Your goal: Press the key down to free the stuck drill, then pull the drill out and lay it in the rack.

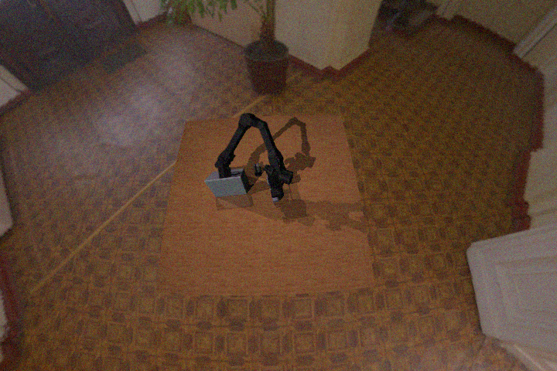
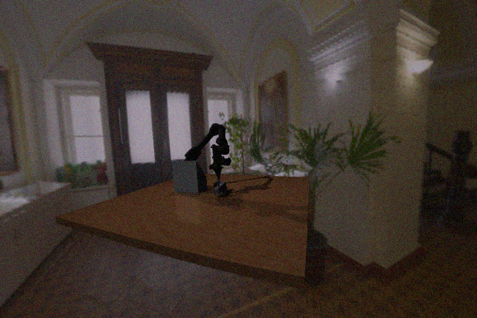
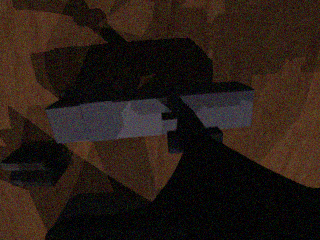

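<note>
My gripper [image 2: 219, 179] [image 3: 198, 142] is shut and empty. It points down, with its tips at or just above a small dark block-like part [image 3: 175, 143], perhaps the key; contact cannot be told. This part is at the near side of a long pale grey block [image 3: 102, 121] with a dark upper body behind it. The grey block's end [image 1: 275, 199] shows under the arm in the top view. A narrow dark piece crosses the block close to the tips. I cannot tell the drill apart from the other dark parts. A small dark piece with a grey edge [image 3: 35, 167] [image 1: 257, 169], perhaps the rack, stands to the side.
The arm rises from a large grey box [image 1: 229, 186] [image 2: 185, 179] on the wooden table top [image 1: 261, 257] [image 2: 194, 228]. The small dark piece is between this box and the long block. Strong arm shadows fall across the wood.
</note>
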Controlling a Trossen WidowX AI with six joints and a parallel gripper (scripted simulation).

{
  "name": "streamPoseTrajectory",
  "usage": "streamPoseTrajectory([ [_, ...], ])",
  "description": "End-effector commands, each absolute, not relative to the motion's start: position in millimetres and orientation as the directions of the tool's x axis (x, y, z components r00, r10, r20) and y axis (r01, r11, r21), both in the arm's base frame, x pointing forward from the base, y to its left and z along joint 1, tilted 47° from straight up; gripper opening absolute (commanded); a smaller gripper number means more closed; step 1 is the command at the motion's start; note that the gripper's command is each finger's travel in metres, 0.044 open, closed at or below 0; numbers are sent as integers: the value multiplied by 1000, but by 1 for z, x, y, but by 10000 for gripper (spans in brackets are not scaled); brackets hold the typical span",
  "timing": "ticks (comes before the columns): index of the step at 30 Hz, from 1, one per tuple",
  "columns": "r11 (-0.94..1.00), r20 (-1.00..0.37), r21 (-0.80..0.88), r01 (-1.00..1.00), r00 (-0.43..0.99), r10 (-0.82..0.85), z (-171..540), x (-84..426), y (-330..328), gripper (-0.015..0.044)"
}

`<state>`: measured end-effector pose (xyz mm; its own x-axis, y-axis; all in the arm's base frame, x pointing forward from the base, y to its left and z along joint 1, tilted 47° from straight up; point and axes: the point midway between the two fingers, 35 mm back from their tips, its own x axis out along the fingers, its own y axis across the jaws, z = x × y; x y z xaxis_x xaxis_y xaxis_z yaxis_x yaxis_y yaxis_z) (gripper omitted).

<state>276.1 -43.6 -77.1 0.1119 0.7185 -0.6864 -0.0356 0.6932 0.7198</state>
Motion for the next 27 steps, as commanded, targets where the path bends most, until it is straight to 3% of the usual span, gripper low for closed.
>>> streamPoseTrajectory([
  [1,689,-684,724,-35,94,723,-82,275,-37,0],
  [20,689,-684,724,-34,94,724,-89,272,-28,0],
  [27,692,-687,722,-34,94,721,-50,273,-74,184],
])
